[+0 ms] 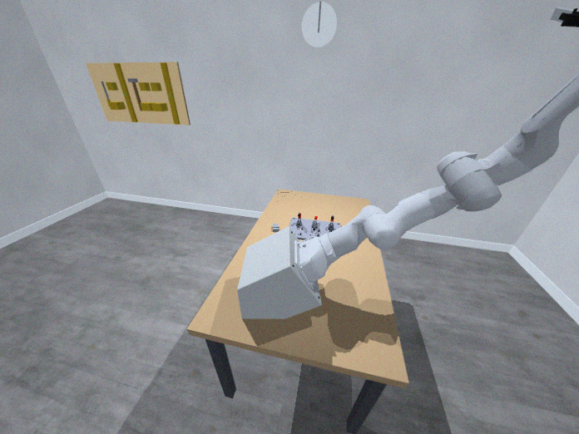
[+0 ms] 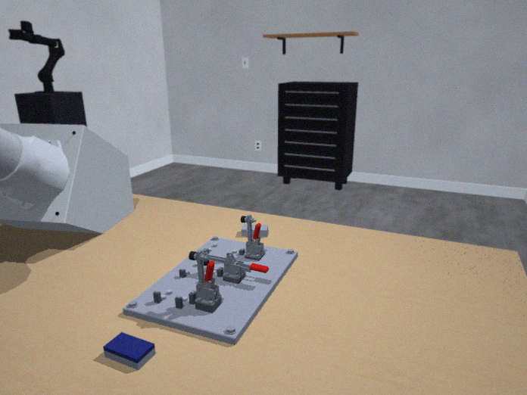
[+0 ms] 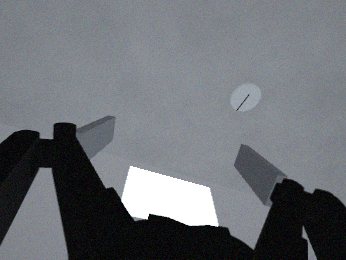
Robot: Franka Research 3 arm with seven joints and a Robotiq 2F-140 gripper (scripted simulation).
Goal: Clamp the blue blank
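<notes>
The blue-topped blank [image 2: 129,349] lies flat on the table in front of the fixture plate [image 2: 213,289]. A grey block [image 2: 255,229], the finished part, lies on the table behind the plate, partly hidden by the far clamp; it also shows in the top view [image 1: 275,227]. Its slot is not visible. All three nests look empty. The near clamp [image 2: 207,280] and the far clamp [image 2: 254,240] have their red handles upright. The middle clamp's handle [image 2: 258,267] lies down. My gripper [image 3: 176,142] is wide open and empty, held high and far from the table, pointing at the wall.
The arm's big grey base housing [image 1: 275,280] stands on the table beside the plate and hides the blank in the top view. A black drawer cabinet [image 2: 316,132] stands by the far wall.
</notes>
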